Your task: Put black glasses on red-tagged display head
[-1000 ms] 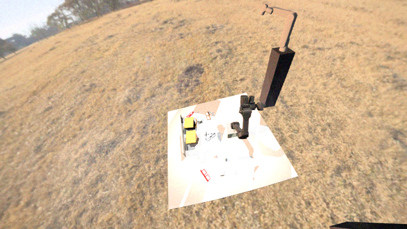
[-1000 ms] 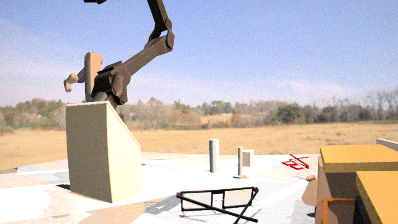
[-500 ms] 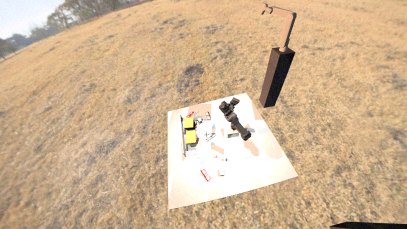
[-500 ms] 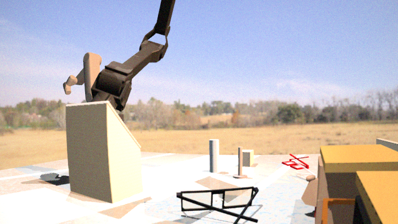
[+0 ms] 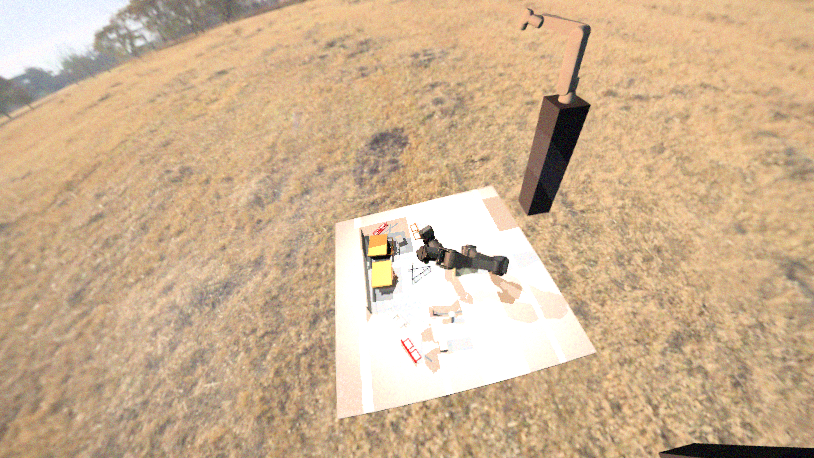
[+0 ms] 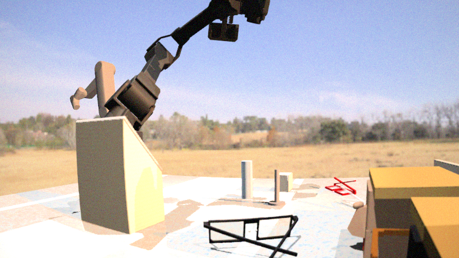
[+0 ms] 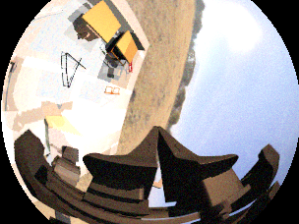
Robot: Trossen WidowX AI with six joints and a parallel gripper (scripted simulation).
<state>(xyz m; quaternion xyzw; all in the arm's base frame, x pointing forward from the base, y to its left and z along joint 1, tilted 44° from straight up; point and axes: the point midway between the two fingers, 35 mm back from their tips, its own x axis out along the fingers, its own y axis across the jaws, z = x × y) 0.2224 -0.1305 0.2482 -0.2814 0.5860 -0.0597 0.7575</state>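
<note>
The gripper (image 7: 159,153) is hanging high with its fingers pressed together on nothing, the black glasses (image 6: 251,231) lying on the mat (image 6: 48,237) far below it.
</note>
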